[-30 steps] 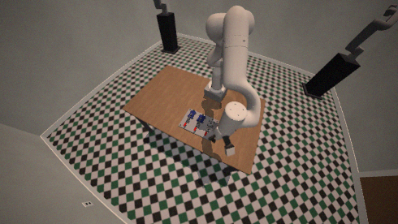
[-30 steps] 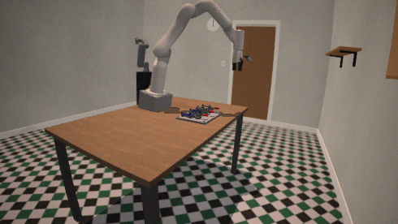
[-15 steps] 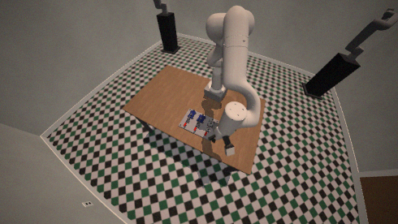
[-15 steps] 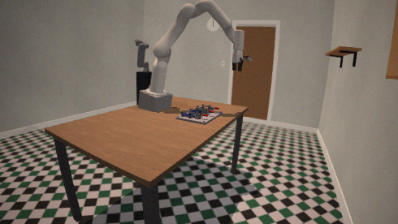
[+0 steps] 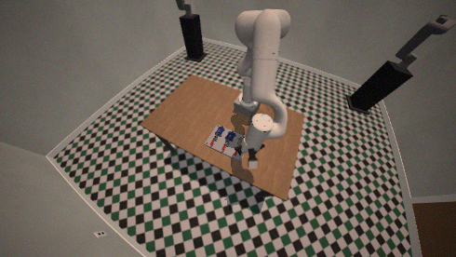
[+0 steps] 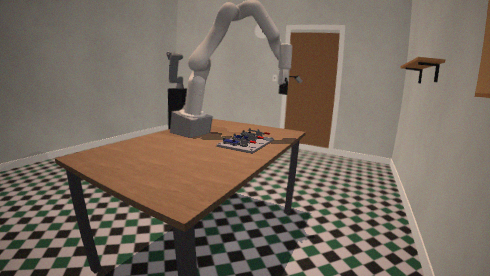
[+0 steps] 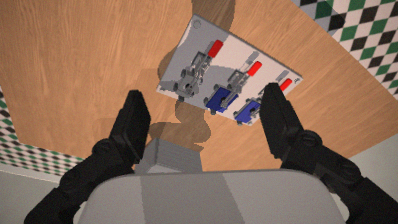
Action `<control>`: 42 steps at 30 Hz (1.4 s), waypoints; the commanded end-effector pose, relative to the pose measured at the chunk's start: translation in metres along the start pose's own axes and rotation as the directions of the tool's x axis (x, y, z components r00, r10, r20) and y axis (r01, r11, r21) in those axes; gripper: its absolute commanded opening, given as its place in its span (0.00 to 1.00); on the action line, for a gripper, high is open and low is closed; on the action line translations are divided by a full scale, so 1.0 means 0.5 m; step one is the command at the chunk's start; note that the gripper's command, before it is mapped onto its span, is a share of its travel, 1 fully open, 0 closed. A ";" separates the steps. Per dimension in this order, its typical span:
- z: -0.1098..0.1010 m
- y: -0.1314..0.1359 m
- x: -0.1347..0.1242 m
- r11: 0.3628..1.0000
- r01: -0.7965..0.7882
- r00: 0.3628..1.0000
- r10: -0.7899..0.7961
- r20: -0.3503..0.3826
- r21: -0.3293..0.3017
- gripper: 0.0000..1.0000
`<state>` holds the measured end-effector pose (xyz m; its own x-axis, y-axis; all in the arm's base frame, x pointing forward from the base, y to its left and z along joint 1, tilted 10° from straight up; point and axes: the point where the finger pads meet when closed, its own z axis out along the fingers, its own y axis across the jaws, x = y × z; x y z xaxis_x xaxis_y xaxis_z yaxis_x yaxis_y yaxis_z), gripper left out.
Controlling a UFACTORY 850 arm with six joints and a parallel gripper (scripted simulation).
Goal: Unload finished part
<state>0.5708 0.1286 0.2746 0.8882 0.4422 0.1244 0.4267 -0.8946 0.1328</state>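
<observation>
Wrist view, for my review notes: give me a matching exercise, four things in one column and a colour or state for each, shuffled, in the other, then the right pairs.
Things:
1. pincer
2. finished part
3. blank in the middle nest
4. clamp handle by the finished part

Colour or state:
A. blue
B. red
C. open, holding nothing, above the fixture plate
D. grey, in its nest at the end of the row

Pairs: 1-C, 2-D, 3-A, 4-B
</observation>
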 end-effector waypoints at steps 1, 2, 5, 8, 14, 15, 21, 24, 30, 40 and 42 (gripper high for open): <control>0.003 0.001 -0.004 1.000 -0.015 1.000 0.014 -0.006 -0.010 1.00; 0.003 0.001 -0.004 1.000 -0.015 1.000 0.014 -0.006 -0.010 1.00; 0.003 0.001 -0.004 1.000 -0.015 1.000 0.014 -0.006 -0.010 1.00; 0.003 0.001 -0.004 1.000 -0.015 1.000 0.014 -0.006 -0.010 1.00; 0.060 -0.001 -0.083 0.990 -0.139 0.990 0.139 -0.008 -0.020 1.00; 0.069 -0.002 -0.098 0.987 -0.161 0.987 0.160 -0.008 -0.020 1.00; 0.106 -0.010 -0.159 0.969 -0.246 0.969 0.246 -0.010 -0.019 1.00; 0.106 -0.010 -0.159 0.969 -0.246 0.969 0.246 -0.010 -0.019 1.00; 0.106 -0.010 -0.159 0.969 -0.246 0.969 0.246 -0.010 -0.019 1.00; 0.145 -0.024 -0.232 0.940 -0.340 0.940 0.340 -0.010 -0.011 1.00; 0.151 -0.027 -0.246 0.934 -0.357 0.934 0.357 -0.010 -0.009 1.00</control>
<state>0.4932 0.0899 0.2010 0.9723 0.1678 0.1627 0.1524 -0.9829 0.1031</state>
